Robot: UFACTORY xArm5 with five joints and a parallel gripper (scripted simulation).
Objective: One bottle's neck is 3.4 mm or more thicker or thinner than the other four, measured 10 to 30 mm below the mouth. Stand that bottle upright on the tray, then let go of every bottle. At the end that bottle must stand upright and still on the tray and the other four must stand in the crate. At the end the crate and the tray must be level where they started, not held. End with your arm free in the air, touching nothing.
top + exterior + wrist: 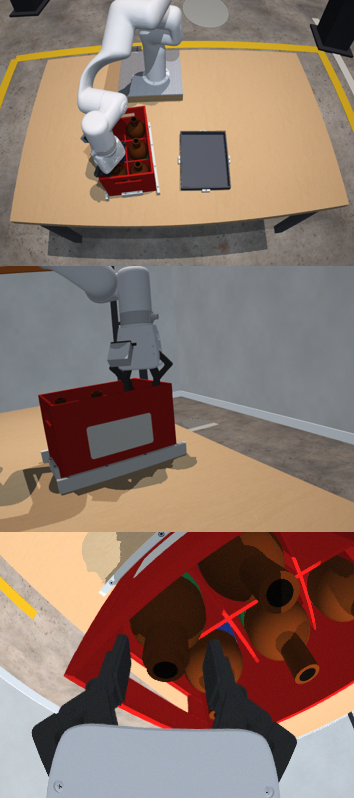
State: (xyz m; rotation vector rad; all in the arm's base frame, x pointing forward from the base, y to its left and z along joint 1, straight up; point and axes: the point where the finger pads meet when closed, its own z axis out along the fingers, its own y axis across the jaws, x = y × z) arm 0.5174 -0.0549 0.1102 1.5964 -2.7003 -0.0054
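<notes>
The red crate (128, 184) (71, 437) (92, 652) holds five brown bottles. My gripper (142, 386) (167, 650) is open, its fingertips lowered just inside the crate's rim. In the wrist view, the neck of the front-left bottle (118, 171) (167, 617) stands between the fingers with a gap on each side. The front-right bottle (139, 168) (235, 659) is partly behind one finger. The middle-right bottle (137, 151) (275, 632), middle-left bottle (225, 574) and back-right bottle (135, 130) (330, 592) also stand there. The dark tray (204, 160) is empty. I cannot tell which neck differs.
White rails (154, 166) (123, 467) run around the crate's foot. Small white blocks (206, 190) hold the tray's sides. Thin red dividers (242, 637) separate the compartments, and the crate's back-left one looks empty. The arm's base plate (151, 90) lies behind the crate.
</notes>
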